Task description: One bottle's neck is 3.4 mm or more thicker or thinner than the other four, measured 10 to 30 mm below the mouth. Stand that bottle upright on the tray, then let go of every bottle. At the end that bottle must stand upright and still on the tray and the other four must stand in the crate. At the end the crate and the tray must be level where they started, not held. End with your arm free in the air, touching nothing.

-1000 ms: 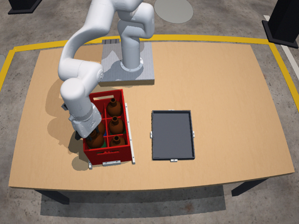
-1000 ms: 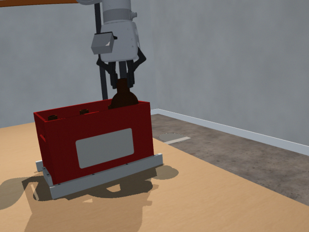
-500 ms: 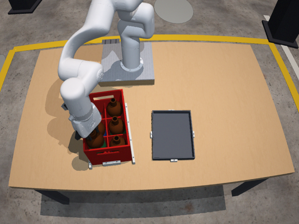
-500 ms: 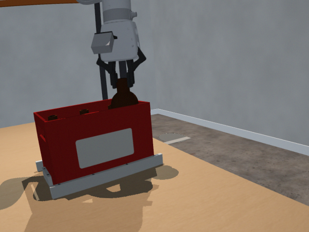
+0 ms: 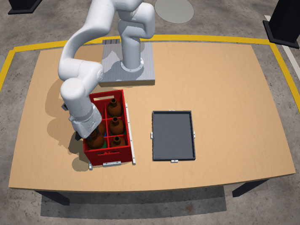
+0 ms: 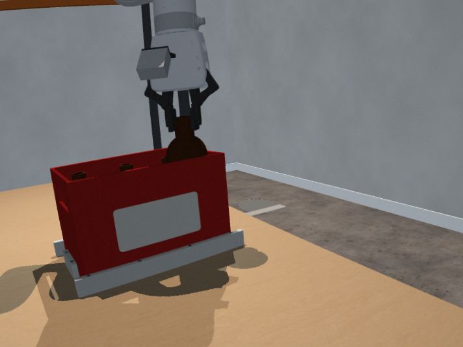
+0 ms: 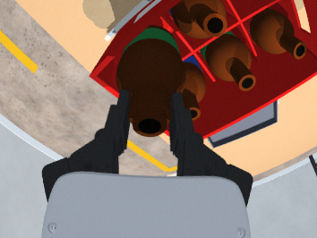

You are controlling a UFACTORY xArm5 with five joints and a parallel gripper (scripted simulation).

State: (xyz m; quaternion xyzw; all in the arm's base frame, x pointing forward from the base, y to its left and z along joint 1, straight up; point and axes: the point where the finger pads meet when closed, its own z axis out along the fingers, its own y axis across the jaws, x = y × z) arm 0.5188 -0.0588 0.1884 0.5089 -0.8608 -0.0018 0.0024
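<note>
We are showing a glossy white, rounded tubular arm [image 5: 73,46], its wrist wearing a grey band [image 6: 175,21], and a pale gripper housing [image 5: 89,122] [image 6: 178,61] [image 7: 145,206] bearing small screws and black, angular fingers [image 6: 170,118].

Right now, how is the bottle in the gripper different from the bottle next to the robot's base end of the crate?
The held bottle is raised, its shoulder above the crate rim; the base-end bottle sits down inside. The gripper pinches the held bottle's neck; nothing grips the base-end bottle's. Both are brown with open mouths.
</note>
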